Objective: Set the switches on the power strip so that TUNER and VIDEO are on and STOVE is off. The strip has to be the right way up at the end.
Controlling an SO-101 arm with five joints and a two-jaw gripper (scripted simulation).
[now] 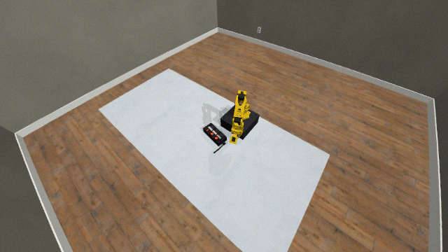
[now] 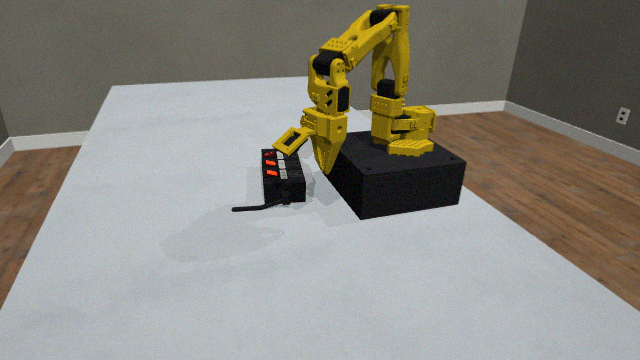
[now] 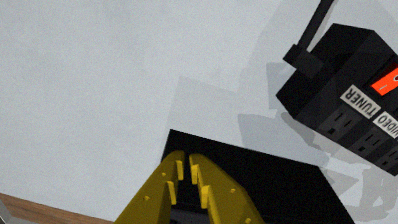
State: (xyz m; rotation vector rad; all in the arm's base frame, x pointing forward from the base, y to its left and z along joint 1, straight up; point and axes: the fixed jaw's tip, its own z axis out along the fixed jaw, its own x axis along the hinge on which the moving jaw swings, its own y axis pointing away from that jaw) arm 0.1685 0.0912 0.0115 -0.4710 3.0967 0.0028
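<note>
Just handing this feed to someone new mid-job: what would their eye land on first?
The bright yellow arm arching from its black pedestal, with the gripper shut on nothing and pointing down beside the pedestal's front corner. Next, the black power strip lying face up on the pale mat just beside the gripper, with glowing red-orange switches and its cord trailing off one end.

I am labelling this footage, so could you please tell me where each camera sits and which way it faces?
Top: high in a room corner, looking down at the mat, whole arm small.
Exterior: low over the mat, facing the arm on its black base.
Wrist: on the arm, looking down past the shut gripper.
Shared: the power strip shows in all three.
</note>
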